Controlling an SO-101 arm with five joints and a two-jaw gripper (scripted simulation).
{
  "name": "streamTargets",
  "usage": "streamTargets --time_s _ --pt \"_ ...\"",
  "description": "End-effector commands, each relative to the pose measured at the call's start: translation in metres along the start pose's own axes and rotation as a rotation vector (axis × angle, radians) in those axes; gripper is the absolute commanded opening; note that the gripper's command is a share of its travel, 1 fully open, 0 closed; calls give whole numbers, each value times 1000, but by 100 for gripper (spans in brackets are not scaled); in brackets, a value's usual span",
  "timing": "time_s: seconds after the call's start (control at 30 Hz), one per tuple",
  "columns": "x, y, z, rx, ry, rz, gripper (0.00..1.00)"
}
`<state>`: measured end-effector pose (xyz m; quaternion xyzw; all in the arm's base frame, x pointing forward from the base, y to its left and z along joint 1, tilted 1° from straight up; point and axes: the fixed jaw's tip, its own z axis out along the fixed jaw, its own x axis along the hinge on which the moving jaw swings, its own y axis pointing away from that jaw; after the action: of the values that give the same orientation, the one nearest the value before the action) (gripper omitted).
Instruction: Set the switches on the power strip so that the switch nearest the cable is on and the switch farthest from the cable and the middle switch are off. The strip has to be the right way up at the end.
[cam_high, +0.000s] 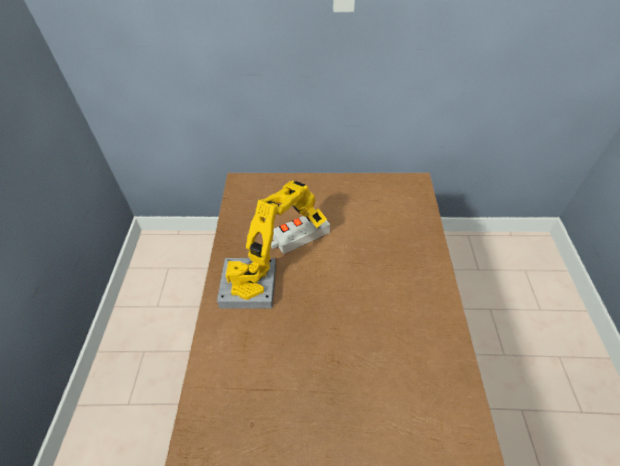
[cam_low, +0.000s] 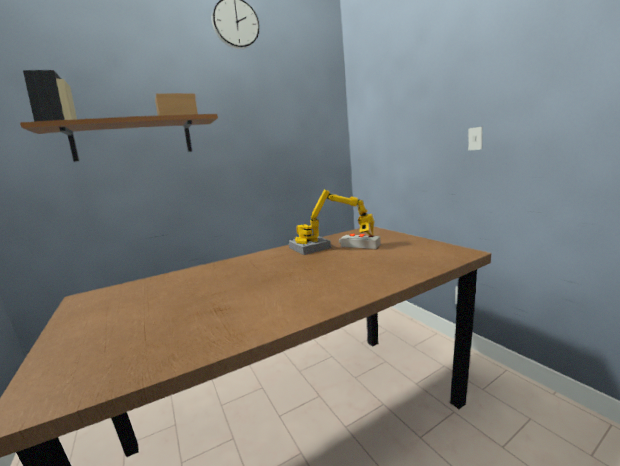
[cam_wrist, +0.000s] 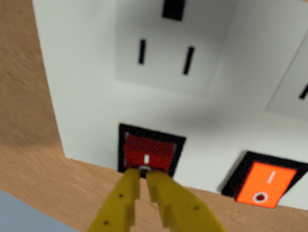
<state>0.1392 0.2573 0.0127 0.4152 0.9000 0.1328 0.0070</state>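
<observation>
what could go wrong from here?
1. The shut gripper presses the edge of the dark red switch; it sits at the strip's end, so the power strip could slide or tip.
2. The jaws may slip off the rocker onto the table.
3. The neighbouring switch glows bright orange; a careless sideways move could hit it.
</observation>
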Motion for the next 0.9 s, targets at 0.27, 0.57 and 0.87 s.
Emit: streamTargets --time_s 0.27,0.57,0.87 --pt "-3 -10 8 75 -29 -12 0" --pt "-1 -2 -6 74 -30 -7 0" --pt "0 4 -18 74 -31 -3 0"
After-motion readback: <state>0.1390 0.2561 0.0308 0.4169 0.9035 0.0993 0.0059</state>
